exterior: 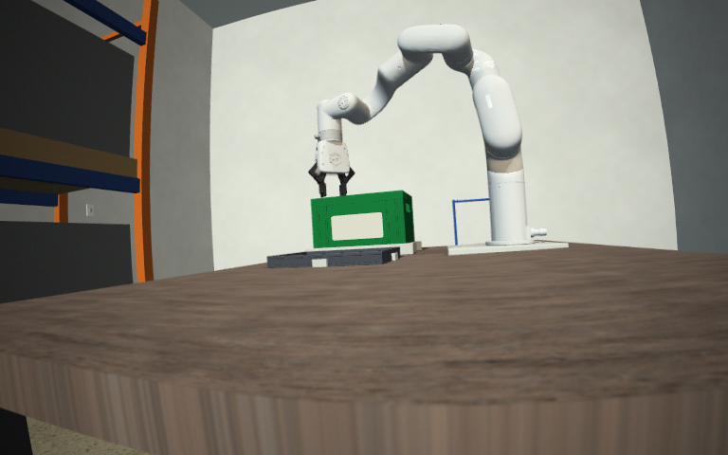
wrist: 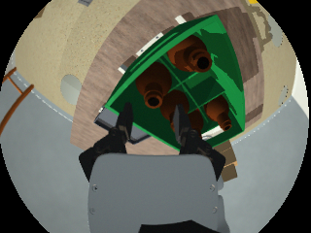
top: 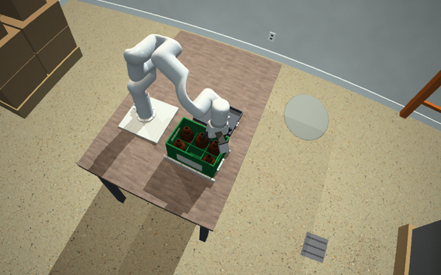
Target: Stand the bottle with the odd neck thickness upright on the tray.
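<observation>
Still early: gripper point(top: 211, 138) point(exterior: 333, 193) point(wrist: 154, 111) parted, empty; below, 5 bottles in crate point(top: 190, 160) point(exterior: 365, 222) point(wrist: 235, 73); tray point(top: 237, 115) point(exterior: 343, 258) point(wrist: 108, 120) beside, unfilled.

Five brown bottles point(top: 201, 141) point(wrist: 155, 84) stand in the green crate point(top: 194, 160) point(exterior: 356, 226) point(wrist: 234, 73).

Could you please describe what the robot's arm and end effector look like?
The arm is glossy white with rounded, tube-like segments and a grey band near the wrist. The end effector has a pale, screw-dotted housing and black, angular fingers.
</observation>
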